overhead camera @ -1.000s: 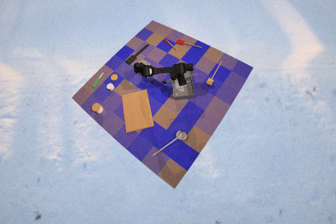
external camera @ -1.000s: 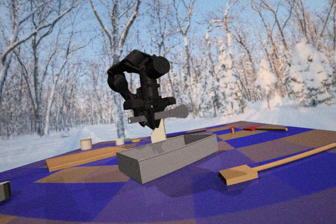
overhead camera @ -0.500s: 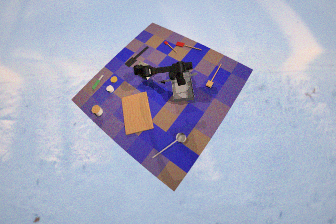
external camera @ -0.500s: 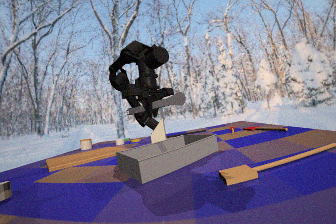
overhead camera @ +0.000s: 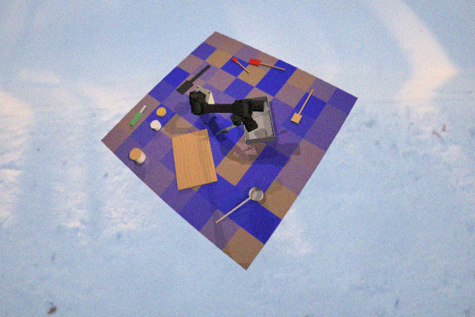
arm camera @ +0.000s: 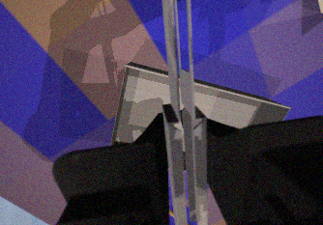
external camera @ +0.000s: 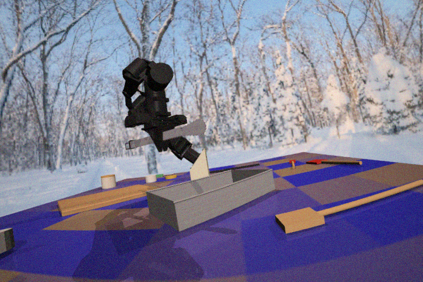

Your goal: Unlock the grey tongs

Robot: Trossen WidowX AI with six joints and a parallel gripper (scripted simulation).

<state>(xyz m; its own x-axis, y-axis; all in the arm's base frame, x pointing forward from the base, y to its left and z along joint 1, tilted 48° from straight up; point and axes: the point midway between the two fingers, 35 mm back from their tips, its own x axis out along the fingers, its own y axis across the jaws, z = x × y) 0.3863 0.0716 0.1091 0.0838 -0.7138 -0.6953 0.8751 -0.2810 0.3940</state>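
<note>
Top view: reaching out over the roasting tin (overhead camera: 271, 123) (external camera: 211, 202) (arm camera: 242, 96) with the arm (overhead camera: 218, 108) (external camera: 154, 98), elbow and wrist hiding much of the grip. Carrying the grey tongs (overhead camera: 226, 130) (external camera: 181, 130) (arm camera: 171, 39) beside and partly above the tin, well short of the wooden board (overhead camera: 193, 160) (external camera: 105, 198). Best to finish unlocking here, in the air, before swinging toward the board.

Exterior view: holding the tongs clear above the tin, clenched in the end effector (overhead camera: 237, 121) (external camera: 161, 149) (arm camera: 185, 115), fingers pointing down and leaning slightly. Lying nearly level, broad tips a little higher than the hinge end: wrong attitude for the gravity lock, by the look of it. Roll the wrist until pointing the tips steeply down, keep enough height to miss the tin's walls, then squeeze firmly.

Wrist view: gripping both long limbs between the fingers, close together, running up toward a yellow piece, probably near the hinge. Impossible to tell from here whether locked. Turn slowly to avoid slipping, ease off only after squeezing, then lower flat onto the board and release gently.
</note>
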